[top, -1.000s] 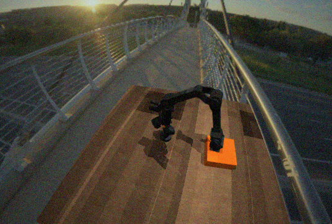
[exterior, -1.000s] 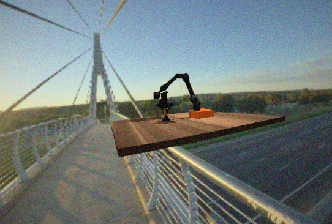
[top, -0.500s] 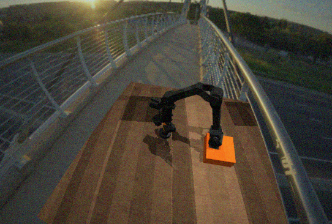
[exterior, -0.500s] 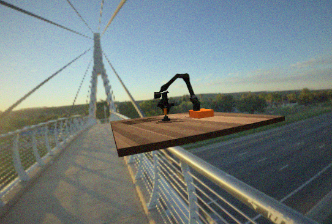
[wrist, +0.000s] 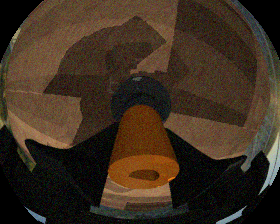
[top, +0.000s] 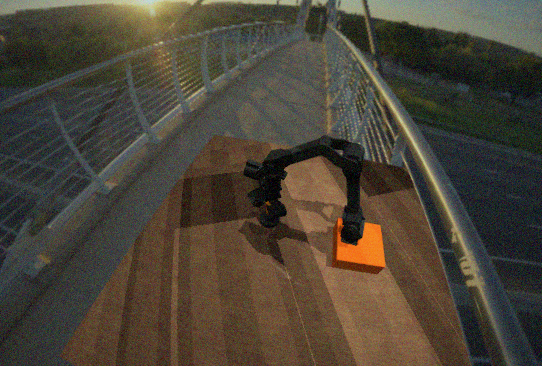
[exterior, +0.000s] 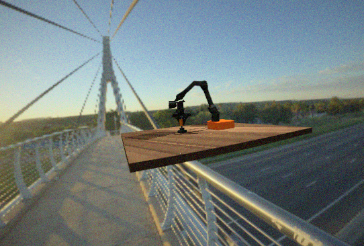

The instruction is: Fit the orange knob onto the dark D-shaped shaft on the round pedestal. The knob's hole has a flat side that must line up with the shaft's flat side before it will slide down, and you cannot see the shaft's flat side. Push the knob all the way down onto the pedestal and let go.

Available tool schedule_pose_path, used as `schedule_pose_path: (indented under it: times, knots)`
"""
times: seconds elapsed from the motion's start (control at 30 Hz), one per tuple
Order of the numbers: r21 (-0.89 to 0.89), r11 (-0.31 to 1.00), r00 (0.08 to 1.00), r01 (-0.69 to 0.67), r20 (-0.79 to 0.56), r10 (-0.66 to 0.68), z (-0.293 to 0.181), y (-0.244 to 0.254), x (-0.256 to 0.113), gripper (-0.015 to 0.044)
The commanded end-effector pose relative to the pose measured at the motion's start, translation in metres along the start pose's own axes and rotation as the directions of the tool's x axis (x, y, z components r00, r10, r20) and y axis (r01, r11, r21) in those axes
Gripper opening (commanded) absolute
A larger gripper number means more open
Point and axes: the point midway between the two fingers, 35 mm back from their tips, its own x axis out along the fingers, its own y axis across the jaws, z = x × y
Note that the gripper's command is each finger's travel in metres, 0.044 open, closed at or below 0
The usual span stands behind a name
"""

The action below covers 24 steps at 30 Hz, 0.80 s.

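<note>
The orange knob (top: 267, 204) (exterior: 181, 122) (wrist: 141, 131) is upright, and my gripper (exterior: 181, 118) (wrist: 141, 129) is shut on it, one dark finger on each side. The wrist view shows the knob's near end face with a dark hole that has a flat side. The dark round pedestal (top: 270, 220) (exterior: 182, 131) (wrist: 163, 107) is directly under the knob's lower end. In the exterior view a short dark part shows between the knob and the wide base of the pedestal. I cannot tell how far the shaft is inside the knob; the shaft's flat side is hidden.
The arm is mounted at the orange block (top: 361, 250) (exterior: 221, 125), to the right of the pedestal in the top and exterior views. The wooden table top (top: 229, 300) (exterior: 174, 148) carries dark shadows around the pedestal. A bridge railing runs beyond the table's edge.
</note>
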Motion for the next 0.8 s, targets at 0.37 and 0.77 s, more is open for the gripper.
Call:
schedule_pose_path:
  times: [0.37, 0.77]
  knots:
    - [-0.056, 0.998, 1.000, 0.003, 0.002, -0.003, 0.0052, -0.0044, -0.0017, 0.0000]
    - [-0.056, 0.998, 1.000, 0.002, 0.002, -0.002, 0.0027, -0.0024, -0.0001, 0.0000]
